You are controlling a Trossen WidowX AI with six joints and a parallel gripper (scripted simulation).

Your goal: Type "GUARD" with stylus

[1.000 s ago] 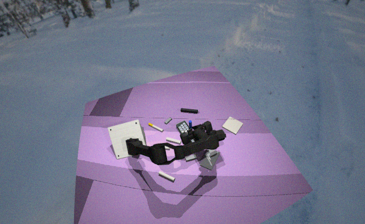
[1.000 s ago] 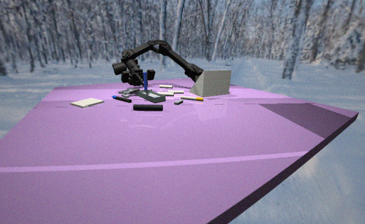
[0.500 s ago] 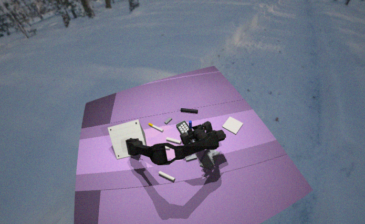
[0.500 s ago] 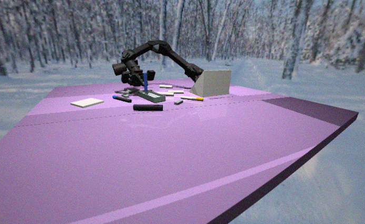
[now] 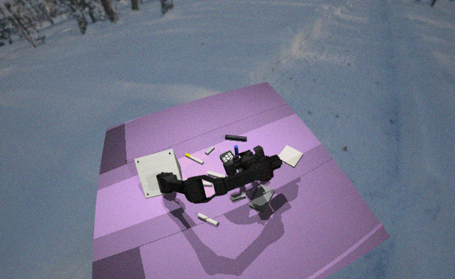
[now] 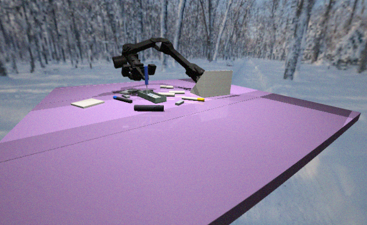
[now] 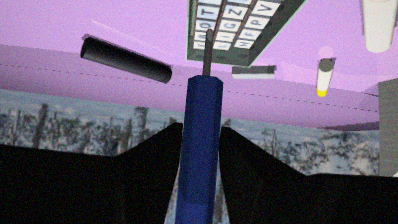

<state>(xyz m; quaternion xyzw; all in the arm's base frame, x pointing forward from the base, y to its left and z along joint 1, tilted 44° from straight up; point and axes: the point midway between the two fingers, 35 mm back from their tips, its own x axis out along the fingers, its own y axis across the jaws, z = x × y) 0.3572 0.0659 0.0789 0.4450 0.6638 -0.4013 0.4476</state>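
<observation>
The stylus (image 5: pixel 236 149) (image 6: pixel 146 76) (image 7: pixel 200 160) has a blue barrel and a thin grey tip. My gripper (image 6: pixel 145 73) (image 7: pixel 201 133) is shut on the barrel and holds it nearly upright, tip down. The dark green keyboard (image 5: pixel 222 160) (image 6: pixel 160 100) (image 7: pixel 272 37) lies below, with white lettered keys in rows. In the wrist view the tip overlaps the row with T and O, near its lower end. Whether it touches or presses a key cannot be told. The arm hides part of the keyboard in the top view.
A black cylinder (image 5: pixel 236 137) (image 6: pixel 148 108) (image 7: pixel 126 60), a small grey block (image 5: pixel 209 150) (image 6: pixel 179 103) and a yellow-ended marker (image 5: pixel 196 159) (image 6: pixel 191 98) lie near the keyboard. A white square (image 5: pixel 291 156) (image 6: pixel 87 103) and a large pale block (image 6: pixel 215 83) stand farther out. Several white sticks lie around.
</observation>
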